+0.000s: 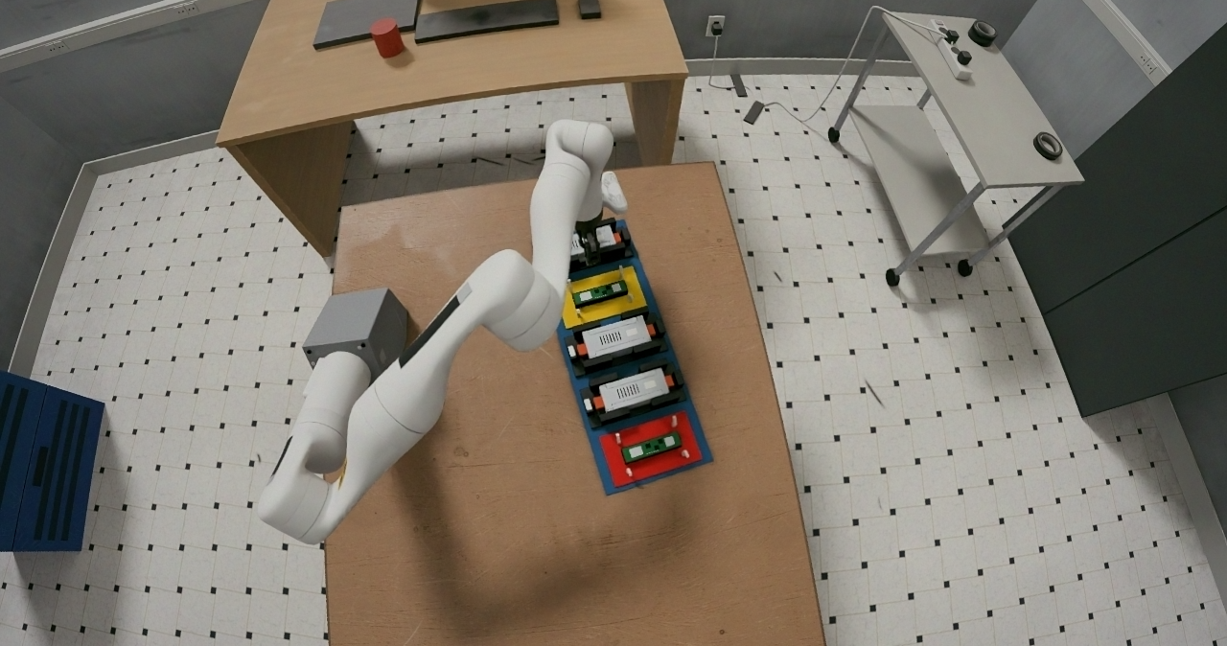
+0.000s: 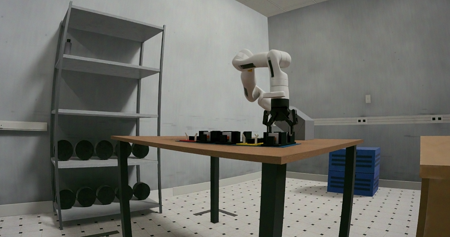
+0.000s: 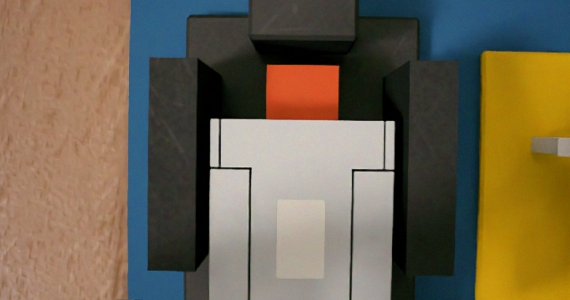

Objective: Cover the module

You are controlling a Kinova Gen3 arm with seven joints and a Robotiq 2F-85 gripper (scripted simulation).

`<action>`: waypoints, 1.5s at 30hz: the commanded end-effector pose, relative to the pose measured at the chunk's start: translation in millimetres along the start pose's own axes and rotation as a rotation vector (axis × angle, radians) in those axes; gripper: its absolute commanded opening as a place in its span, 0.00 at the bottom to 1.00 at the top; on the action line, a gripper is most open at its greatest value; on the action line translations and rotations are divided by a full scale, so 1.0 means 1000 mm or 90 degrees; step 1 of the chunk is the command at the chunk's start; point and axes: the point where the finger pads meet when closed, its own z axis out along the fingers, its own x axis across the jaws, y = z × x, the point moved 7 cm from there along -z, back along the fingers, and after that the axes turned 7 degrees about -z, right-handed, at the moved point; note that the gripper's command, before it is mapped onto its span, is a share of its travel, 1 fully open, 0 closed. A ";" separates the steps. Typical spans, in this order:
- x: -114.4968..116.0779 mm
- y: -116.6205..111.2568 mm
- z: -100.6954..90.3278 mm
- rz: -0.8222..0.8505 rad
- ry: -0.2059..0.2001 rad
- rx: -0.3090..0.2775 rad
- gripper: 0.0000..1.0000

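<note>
My gripper (image 1: 590, 249) (image 2: 280, 132) is open, pointing down low over the far-end holder (image 3: 171, 166). Its fingertips are at about holder-top height; the wrist view does not show them. The light grey cover (image 1: 605, 236) (image 3: 303, 149) sits in this holder between dark side walls, above an orange block. Contact cannot be told. The yellow plate (image 1: 611, 309) (image 2: 248, 143) (image 3: 512, 224) lies beside it, bearing a green module (image 1: 599, 291) and light posts. Beyond it a second cover (image 1: 638, 330) and a third cover (image 1: 656, 382) sit in their own dark holders.
A red plate (image 1: 660, 464) with another green module (image 1: 652, 448) and posts lies at the near end. All stand in a row on a blue board (image 3: 140, 33) on the wooden table (image 1: 515, 505). The arm's grey base block (image 1: 351, 320) stands to the left.
</note>
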 end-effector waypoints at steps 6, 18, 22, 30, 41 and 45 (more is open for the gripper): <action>0.000 -0.001 0.003 0.000 -0.001 0.001 1.00; 0.000 -0.001 0.009 0.000 -0.001 0.001 1.00; 0.000 -0.001 0.009 0.000 -0.001 0.001 0.70; 0.000 -0.001 0.009 0.000 -0.001 0.001 0.70; 0.000 -0.001 0.009 0.000 -0.001 0.001 0.70; 0.000 -0.001 0.009 0.000 -0.001 0.001 0.70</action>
